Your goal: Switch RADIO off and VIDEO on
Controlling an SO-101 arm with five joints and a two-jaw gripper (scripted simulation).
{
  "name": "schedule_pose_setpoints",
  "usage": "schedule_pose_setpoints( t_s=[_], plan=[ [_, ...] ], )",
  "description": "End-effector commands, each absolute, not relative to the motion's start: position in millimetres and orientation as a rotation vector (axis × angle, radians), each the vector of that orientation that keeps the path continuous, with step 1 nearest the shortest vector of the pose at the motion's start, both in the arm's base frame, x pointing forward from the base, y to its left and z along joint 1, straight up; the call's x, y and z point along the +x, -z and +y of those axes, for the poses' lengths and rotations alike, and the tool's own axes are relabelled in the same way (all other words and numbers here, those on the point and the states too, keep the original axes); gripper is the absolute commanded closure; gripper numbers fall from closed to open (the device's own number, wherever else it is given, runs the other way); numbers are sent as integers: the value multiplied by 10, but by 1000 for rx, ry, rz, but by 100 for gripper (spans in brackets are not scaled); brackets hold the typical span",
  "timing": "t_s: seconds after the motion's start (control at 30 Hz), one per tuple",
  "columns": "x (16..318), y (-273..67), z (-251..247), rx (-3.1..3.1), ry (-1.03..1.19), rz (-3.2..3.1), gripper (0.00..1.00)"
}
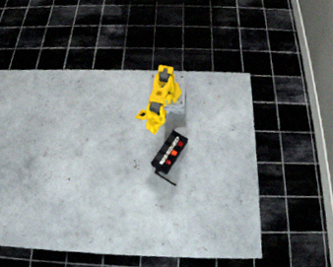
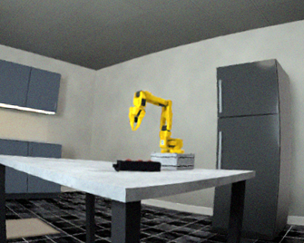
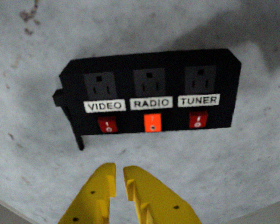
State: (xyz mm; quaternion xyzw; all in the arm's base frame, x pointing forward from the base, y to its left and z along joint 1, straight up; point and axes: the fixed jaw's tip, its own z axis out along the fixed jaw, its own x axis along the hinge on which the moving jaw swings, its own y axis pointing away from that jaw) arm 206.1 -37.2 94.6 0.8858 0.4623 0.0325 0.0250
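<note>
The black power strip (image 1: 169, 152) (image 2: 137, 166) (image 3: 150, 93) lies face up on the grey table (image 1: 72, 156) (image 2: 125, 182) (image 3: 156, 10). In the wrist view its labels read VIDEO (image 3: 104, 106), RADIO (image 3: 151, 102) and TUNER (image 3: 198, 101). The RADIO switch (image 3: 153, 122) glows bright orange-red. The VIDEO switch (image 3: 106, 125) and the TUNER switch (image 3: 198, 120) are darker red. My yellow gripper (image 1: 152, 125) (image 2: 135, 124) (image 3: 120, 175) is shut and empty. It hangs well above the strip, with its tips pointing at the strip's switch side.
The arm's base stands on a grey block (image 1: 177, 112) (image 2: 173, 160) just behind the strip. A short black cord stub (image 1: 166, 177) (image 3: 74, 136) sticks out of the strip's VIDEO end. A fridge (image 2: 252, 144) stands beyond the table.
</note>
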Motion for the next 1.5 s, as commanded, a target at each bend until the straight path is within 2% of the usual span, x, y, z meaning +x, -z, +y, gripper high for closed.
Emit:
schedule_pose_setpoints(
  t_s=[0.0,0.93,1.47],
  plan=[
    [2006,-949,-392,2732,-82,1462,100],
    [1999,-919,-391,2722,-50,1514,100],
    [2250,-570,-193,2770,107,1571,100]
  ],
)
